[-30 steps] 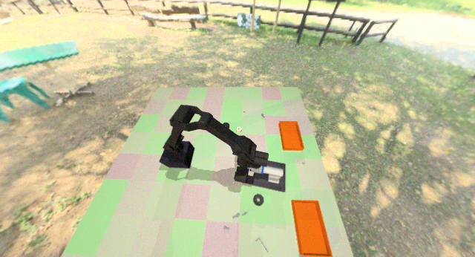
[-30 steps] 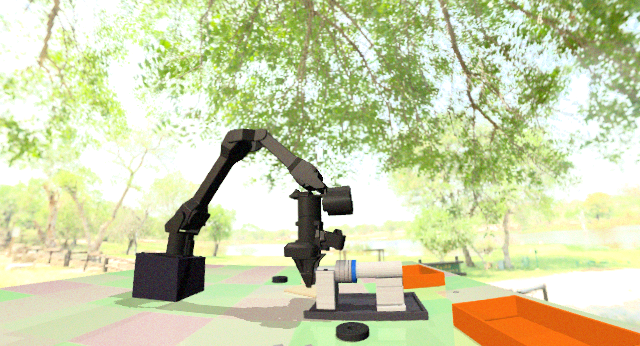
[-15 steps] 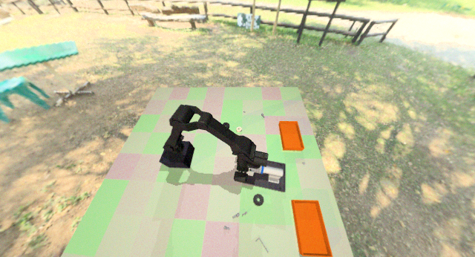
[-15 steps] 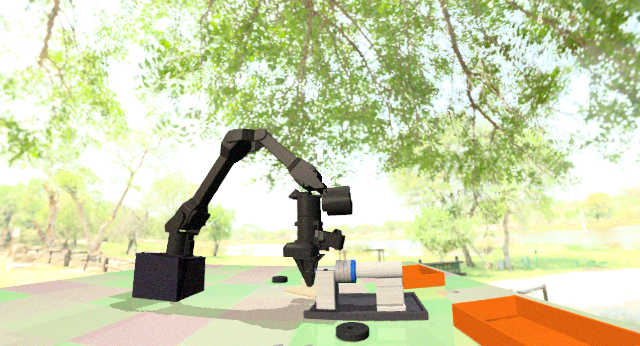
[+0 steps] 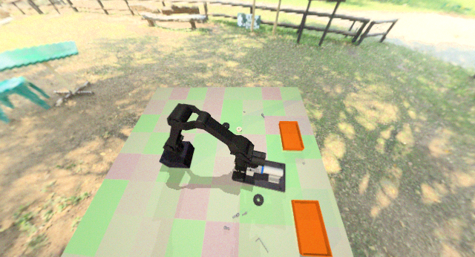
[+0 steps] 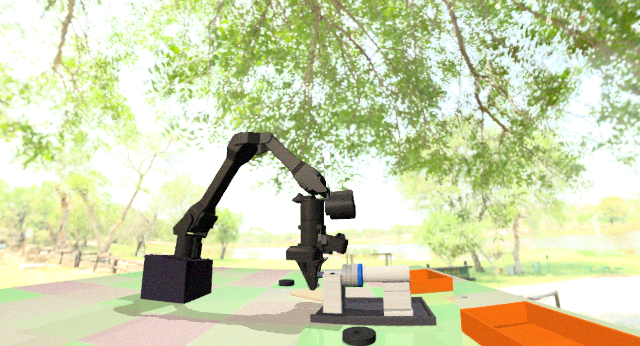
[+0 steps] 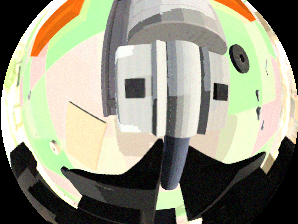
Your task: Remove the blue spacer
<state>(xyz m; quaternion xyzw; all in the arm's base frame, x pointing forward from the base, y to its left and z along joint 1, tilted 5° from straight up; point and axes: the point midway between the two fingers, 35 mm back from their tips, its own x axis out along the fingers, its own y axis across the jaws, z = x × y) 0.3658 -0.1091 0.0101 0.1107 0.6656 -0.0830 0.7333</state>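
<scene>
The shaft (image 7: 172, 170) sticks out of the near post as a dark blue-grey stub. My gripper (image 5: 243, 170) (image 6: 313, 285) (image 7: 167, 142) points straight down just outside that post and is shut on the stub, a finger on each side. The near post (image 6: 332, 296) (image 7: 135, 110) stands on the dark base plate (image 5: 260, 183) (image 6: 362, 305). The blue spacer (image 5: 263, 170) (image 6: 360, 275) sits against the big white housing block (image 5: 274, 171) (image 6: 387, 273). Grey spacers (image 6: 350, 275) (image 7: 175, 25) fill the space between it and the near post. The blue spacer is out of the wrist view.
Orange trays (image 5: 291, 136) (image 5: 312, 227) stand on the far side of the table. A black ring (image 5: 254, 202) (image 6: 359, 336) (image 7: 237, 54) lies beside the base plate. Small screws (image 5: 236, 215) and a hex key (image 5: 262, 245) lie farther out. A cream ring (image 5: 239, 129) lies near the arm.
</scene>
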